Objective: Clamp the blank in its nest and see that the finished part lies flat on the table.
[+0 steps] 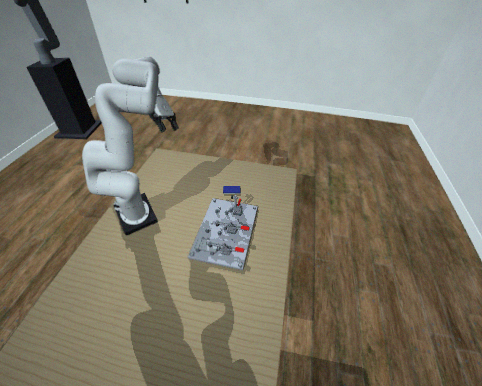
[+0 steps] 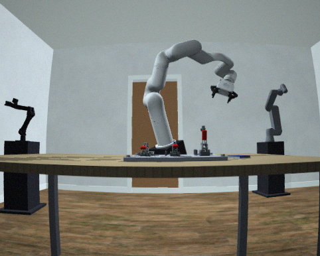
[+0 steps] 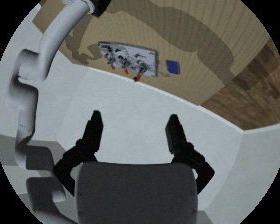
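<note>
The blue slab (image 1: 232, 190) (image 2: 240, 156) (image 3: 172, 67), which we take for the blank, lies flat on the worktop (image 1: 264, 280) (image 2: 72, 162) (image 3: 186, 90), just off one end of the fixture plate (image 1: 219, 261) (image 2: 175, 159) (image 3: 154, 54) and outside every nest. On the plate's end nearest the slab, one red clamp handle (image 1: 239, 202) (image 2: 204, 134) (image 3: 138, 78) stands upright, so we judge that clamp open. The middle red handle (image 1: 245, 228) (image 2: 175, 146) (image 3: 126, 71) and the far-end red handle (image 1: 239, 249) (image 2: 143, 148) (image 3: 112, 67) lie low on the plate; we cannot tell whether either is locked. Nor can we make out the finished part or its milled slot, so whether it lies flat beside the plate is unsettled for us. The gripper (image 1: 168, 125) (image 2: 221, 99) (image 3: 135, 120) hangs high above and well apart from the plate, its fingers spread wide and released, grasping nothing. By our reckoning, the blank has yet to be seated against its pads and blocks and its clamp locked, with the finished part still to be checked. We find no brand, label or writing legible on the plate or around it.
</note>
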`<state>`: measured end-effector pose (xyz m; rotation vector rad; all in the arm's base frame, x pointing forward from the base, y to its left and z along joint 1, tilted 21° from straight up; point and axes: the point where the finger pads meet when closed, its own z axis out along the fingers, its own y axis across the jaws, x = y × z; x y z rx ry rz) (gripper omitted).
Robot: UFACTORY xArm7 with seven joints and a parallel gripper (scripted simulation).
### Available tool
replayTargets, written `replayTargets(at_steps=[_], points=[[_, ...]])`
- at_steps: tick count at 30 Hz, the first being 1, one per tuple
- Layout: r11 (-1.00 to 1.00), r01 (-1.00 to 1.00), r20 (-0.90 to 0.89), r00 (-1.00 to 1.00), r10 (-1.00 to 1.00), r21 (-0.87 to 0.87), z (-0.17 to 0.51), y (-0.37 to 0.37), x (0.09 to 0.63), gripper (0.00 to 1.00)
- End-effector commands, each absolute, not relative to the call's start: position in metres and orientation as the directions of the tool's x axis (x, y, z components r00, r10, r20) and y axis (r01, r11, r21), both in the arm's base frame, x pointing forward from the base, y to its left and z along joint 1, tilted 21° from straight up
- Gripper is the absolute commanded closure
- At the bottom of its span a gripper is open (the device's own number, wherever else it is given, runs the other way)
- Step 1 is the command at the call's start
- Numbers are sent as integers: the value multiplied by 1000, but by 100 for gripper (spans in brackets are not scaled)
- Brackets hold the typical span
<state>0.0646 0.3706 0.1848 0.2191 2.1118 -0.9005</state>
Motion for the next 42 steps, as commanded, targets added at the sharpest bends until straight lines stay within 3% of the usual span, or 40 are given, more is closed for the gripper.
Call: replayTargets(at_steps=[1, 5, 8, 9, 12, 13, 22, 23, 27, 28, 33, 34, 39, 40, 42], points=[[745, 479, -776, -625, -82, -464, 200, 369, 75, 0], [752, 577, -839, -541, 62, -317, 233, 361, 101, 0], [752, 577, -839, -541, 62, -317, 233, 361, 101, 0], [744, 627, -861, -488, 143, -231, 251, 354, 115, 0], [744, 627, -861, -488, 143, -231, 251, 354, 115, 0], [724, 675, -875, -426, 229, -139, 269, 345, 129, 0], [692, 720, -879, -357, 317, -43, 288, 334, 145, 0], [647, 760, -871, -279, 404, 57, 306, 321, 160, 0], [647, 760, -871, -279, 404, 57, 306, 321, 160, 0], [588, 794, -850, -195, 489, 156, 324, 306, 176, 0], [588, 794, -850, -195, 489, 156, 324, 306, 176, 0], [515, 819, -817, -105, 567, 252, 340, 288, 191, 0], [515, 819, -817, -105, 567, 252, 340, 288, 191, 0], [429, 836, -771, -11, 637, 343, 355, 268, 206, 0], [429, 836, -771, -11, 637, 343, 355, 268, 206, 0]])
